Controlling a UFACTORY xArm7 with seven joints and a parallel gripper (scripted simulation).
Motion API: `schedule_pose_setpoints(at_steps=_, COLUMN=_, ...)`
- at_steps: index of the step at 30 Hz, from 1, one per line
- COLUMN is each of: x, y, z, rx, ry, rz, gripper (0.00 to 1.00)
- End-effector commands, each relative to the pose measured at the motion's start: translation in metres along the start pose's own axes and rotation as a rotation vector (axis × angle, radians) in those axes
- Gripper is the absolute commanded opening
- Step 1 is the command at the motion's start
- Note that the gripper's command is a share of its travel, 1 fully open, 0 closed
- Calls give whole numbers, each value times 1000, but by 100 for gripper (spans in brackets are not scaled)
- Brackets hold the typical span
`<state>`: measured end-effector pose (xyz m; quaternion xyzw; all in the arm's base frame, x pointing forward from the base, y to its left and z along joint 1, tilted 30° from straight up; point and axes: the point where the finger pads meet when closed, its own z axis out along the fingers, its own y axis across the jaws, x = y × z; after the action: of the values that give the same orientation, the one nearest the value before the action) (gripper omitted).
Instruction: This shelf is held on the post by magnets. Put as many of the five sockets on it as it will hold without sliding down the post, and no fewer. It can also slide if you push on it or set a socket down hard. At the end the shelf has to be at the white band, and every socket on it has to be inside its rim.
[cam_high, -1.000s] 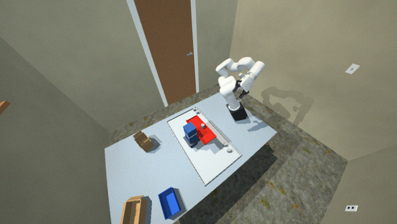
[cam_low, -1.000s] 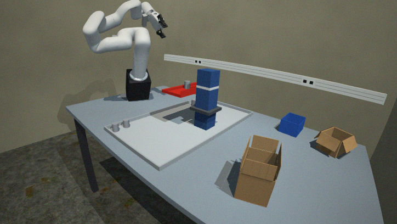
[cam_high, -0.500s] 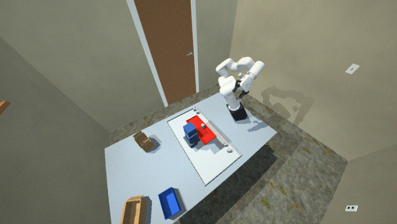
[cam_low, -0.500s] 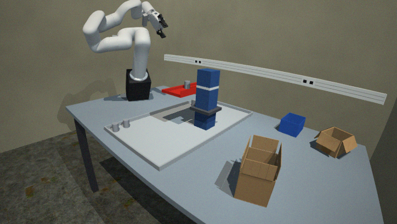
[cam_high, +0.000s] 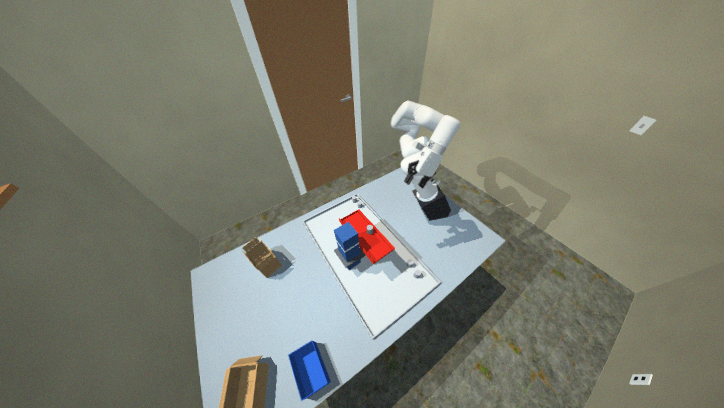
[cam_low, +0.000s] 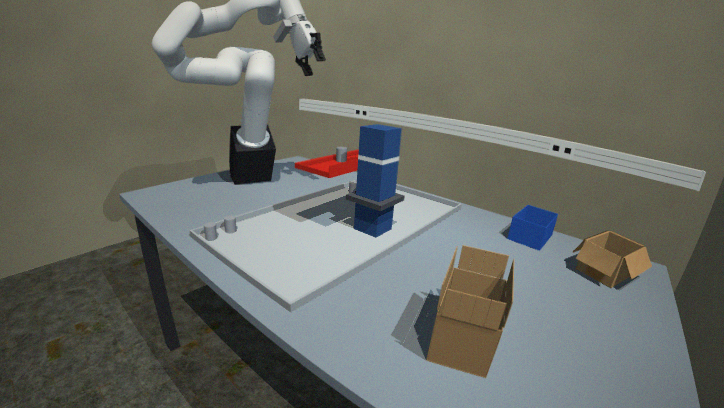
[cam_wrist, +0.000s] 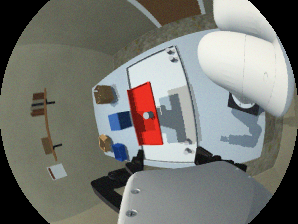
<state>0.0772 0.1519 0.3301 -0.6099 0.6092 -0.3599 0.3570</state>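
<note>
— Hovering high above the table, are the jaws seen holding anything?
— No; they are spread wide, empty. The red shelf is seen on the blue post, one socket on it.

One blue post, one red shelf, five grey sockets visible, two cardboard boxes, one blue bin.
</note>
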Motion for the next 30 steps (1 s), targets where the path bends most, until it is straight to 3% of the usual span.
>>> schedule_pose_setpoints(at_steps=1, x=0, y=-29, z=46, rx=-148, ry=38, rz=-81, gripper=100)
schedule_pose_setpoints(at_steps=2, x=0, y=-29, z=46, rx=-148, ry=38, rz=-81, gripper=100)
schedule_pose_setpoints(at_steps=3, x=6, y=-32, z=66, rx=-203, ry=50, rz=-106, gripper=100)
schedule_pose_setpoints(at_steps=5, x=6, y=-32, z=66, rx=-203, ry=50, rz=-106, gripper=100)
schedule_pose_setpoints(at_steps=6, x=13, y=-33, z=87, rx=-258, ry=59, rz=-129, gripper=100)
schedule_pose_setpoints(at_steps=7, x=13, y=-33, z=87, rx=-258, ry=59, rz=-129, gripper=100)
schedule_pose_setpoints(at_steps=8, x=20, y=-32, z=106, rx=-310, ry=67, rz=-148, gripper=100)
schedule_pose_setpoints(at_steps=10, x=20, y=-32, z=106, rx=-310, ry=67, rz=-148, gripper=100)
schedule_pose_setpoints(at_steps=11, x=28, y=-29, z=124, rx=-358, ry=72, rz=-165, gripper=100)
schedule_pose_setpoints(at_steps=12, x=28, y=-29, z=124, rx=-358, ry=72, rz=-165, gripper=100)
schedule_pose_setpoints(at_steps=13, x=36, y=-25, z=140, rx=-403, ry=74, rz=-178, gripper=100)
schedule_pose_setpoints(at_steps=16, x=44, y=-20, z=153, rx=-442, ry=76, rz=-189, gripper=100)
schedule_pose_setpoints(at_steps=18, x=57, y=-10, z=173, rx=-503, ry=75, rz=-203, gripper=100)
schedule_pose_setpoints(at_steps=25, x=68, y=1, z=189, rx=-556, ry=71, rz=-213, gripper=100)
schedule_pose_setpoints(at_steps=30, x=69, y=1, z=190, rx=-559, ry=71, rz=-214, gripper=100)
